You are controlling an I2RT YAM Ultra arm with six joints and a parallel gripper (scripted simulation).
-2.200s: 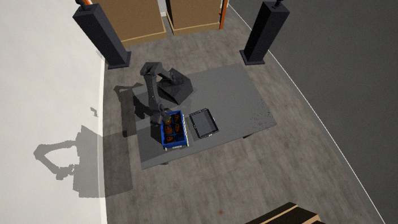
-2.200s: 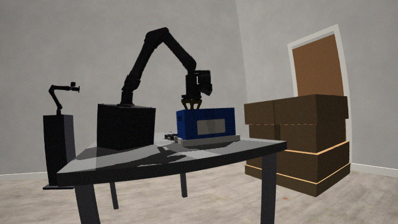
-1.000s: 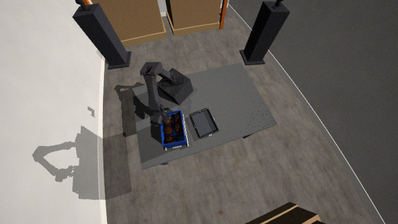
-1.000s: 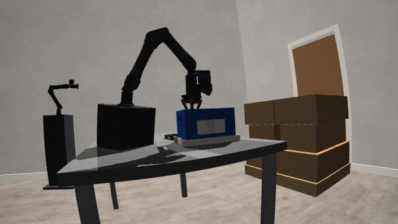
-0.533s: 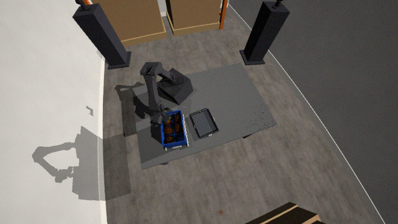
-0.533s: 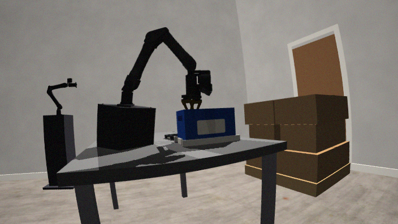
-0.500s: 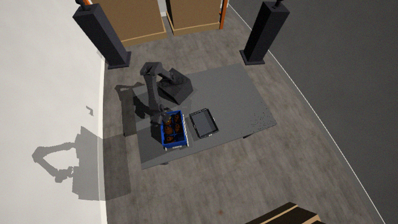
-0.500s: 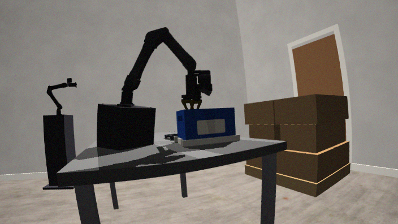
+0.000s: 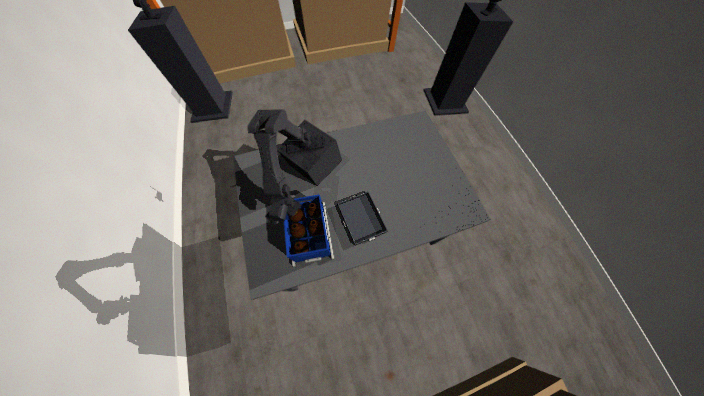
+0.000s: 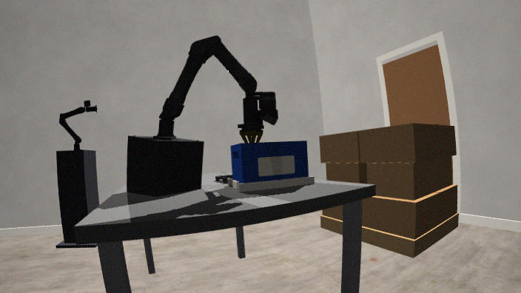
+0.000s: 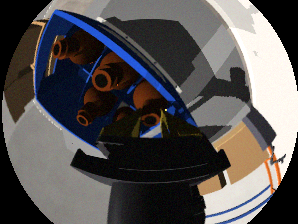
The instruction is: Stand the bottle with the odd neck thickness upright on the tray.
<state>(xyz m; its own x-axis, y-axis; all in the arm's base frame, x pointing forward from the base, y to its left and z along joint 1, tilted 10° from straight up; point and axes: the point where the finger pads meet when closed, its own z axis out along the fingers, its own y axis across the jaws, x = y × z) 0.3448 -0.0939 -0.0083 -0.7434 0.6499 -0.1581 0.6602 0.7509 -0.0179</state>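
The gripper (image 10: 251, 139) is clenched on the neck of a bottle (image 11: 148, 104) at the crate's near corner, so that bench (image 9: 425, 165), blue crate (image 10: 270, 163), empty tray (image 9: 361, 218) and remaining bottles (image 9: 299, 230) are left undisturbed.

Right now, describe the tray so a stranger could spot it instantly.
On the grey table, look beside the blue crate of brown bottles. The tray is the flat, dark-rimmed rectangle there, low and holding nothing, unlike the tall crate.
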